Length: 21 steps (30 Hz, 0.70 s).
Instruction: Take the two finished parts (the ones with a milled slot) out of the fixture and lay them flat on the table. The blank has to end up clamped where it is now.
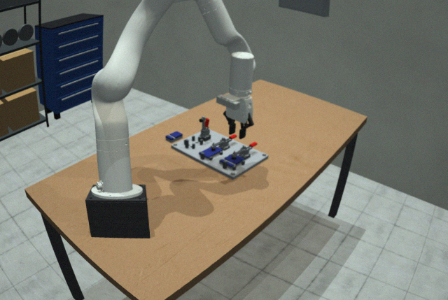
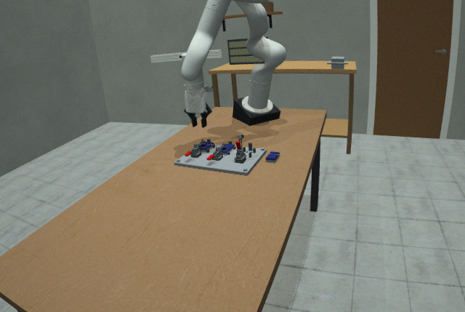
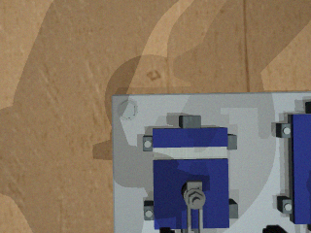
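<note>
A grey fixture plate lies mid-table with three clamp stations. Two blue parts sit under lowered clamps with red handles. The wrist view shows the end part with a pale slot across it and a clamp foot on it. The middle part is cut off at the right edge. The third clamp stands upright and its station is empty. Another blue part lies flat on the table beside the plate. My gripper hangs above the plate's back edge, fingers apart and empty.
The arm's black base stands on the near left of the table. The plate also shows in the exterior view, with the loose blue part to its right. A side table stands behind.
</note>
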{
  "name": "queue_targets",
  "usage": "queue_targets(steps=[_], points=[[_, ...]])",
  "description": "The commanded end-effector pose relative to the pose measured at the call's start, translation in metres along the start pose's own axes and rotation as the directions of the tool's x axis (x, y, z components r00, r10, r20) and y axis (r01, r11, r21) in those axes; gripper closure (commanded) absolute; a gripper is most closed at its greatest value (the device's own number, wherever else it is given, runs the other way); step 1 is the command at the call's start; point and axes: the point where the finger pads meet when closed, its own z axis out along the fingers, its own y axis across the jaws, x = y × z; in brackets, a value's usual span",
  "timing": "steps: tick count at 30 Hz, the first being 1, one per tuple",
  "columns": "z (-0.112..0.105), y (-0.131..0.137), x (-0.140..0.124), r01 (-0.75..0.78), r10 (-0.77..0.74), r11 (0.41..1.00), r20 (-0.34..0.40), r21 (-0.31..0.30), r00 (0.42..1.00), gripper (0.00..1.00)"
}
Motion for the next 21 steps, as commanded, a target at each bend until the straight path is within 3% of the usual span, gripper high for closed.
queue_targets(steps=[1, 14, 21], points=[[0.0, 0.0, -0.023, 0.0, 0.0, 1.0, -0.001, 0.001, 1.0, 0.52], [0.0, 0.0, -0.099, 0.0, 0.0, 1.0, -0.001, 0.001, 1.0, 0.52], [0.0, 0.0, -0.114, 0.0, 0.0, 1.0, -0.001, 0.001, 1.0, 0.52]])
